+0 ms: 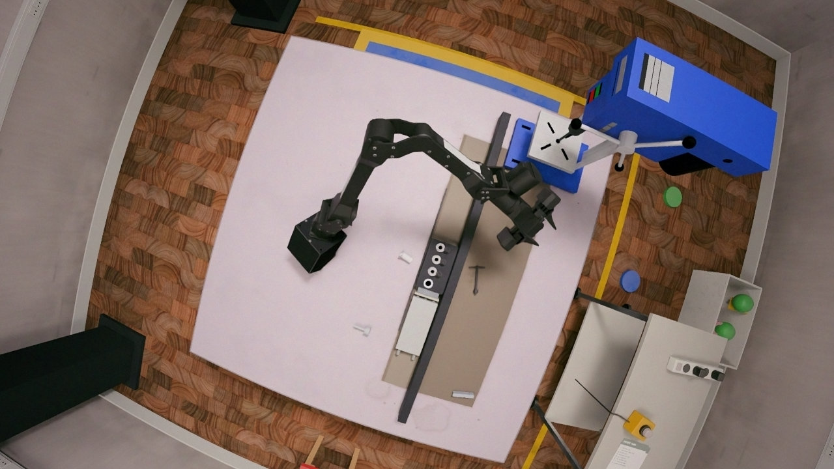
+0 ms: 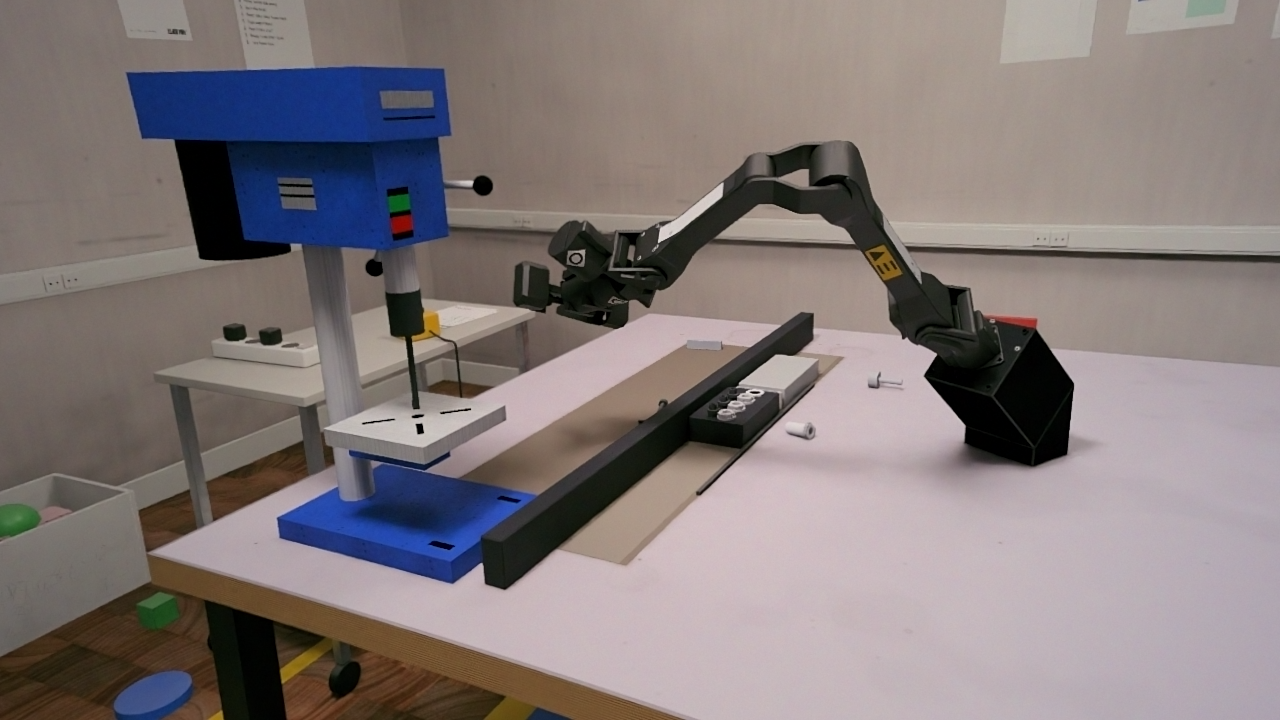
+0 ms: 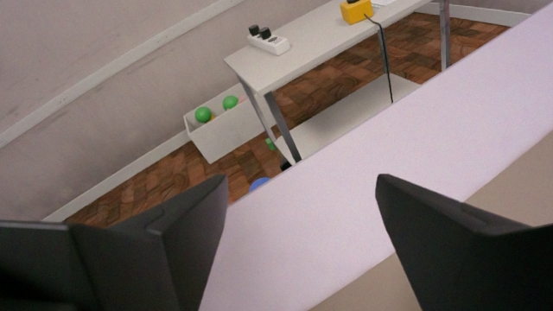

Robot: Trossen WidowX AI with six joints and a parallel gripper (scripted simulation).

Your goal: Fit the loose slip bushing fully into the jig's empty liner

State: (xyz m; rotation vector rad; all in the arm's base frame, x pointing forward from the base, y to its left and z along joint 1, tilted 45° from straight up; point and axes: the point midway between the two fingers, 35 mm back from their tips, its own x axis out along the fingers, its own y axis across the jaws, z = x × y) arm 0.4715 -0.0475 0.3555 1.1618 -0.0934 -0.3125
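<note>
The black jig block (image 1: pixel 434 265) with a row of several white-ringed liners lies on the tan mat beside a long black rail (image 1: pixel 455 268); it also shows in the exterior view (image 2: pixel 733 413). I cannot tell which liner is empty. The white sliding plate (image 1: pixel 417 324) adjoins the block. Two small white loose parts lie on the table: a short hollow cylinder (image 1: pixel 404 256) (image 2: pixel 800 429) and a headed one (image 1: pixel 361 329) (image 2: pixel 884 380). A dark T-shaped pusher (image 1: pixel 476 279) lies on the mat across the rail. My gripper (image 1: pixel 530 230) (image 2: pixel 528 286) (image 3: pixel 301 185) is open and empty, raised above the mat's far side, away from the jig.
The blue drill press (image 2: pixel 340 179) with its grey table (image 1: pixel 556 142) stands at the table's end near my gripper. A small white bar (image 1: pixel 462 395) lies on the mat's other end. A side table (image 3: pixel 311 43) and a bin stand beyond the table edge.
</note>
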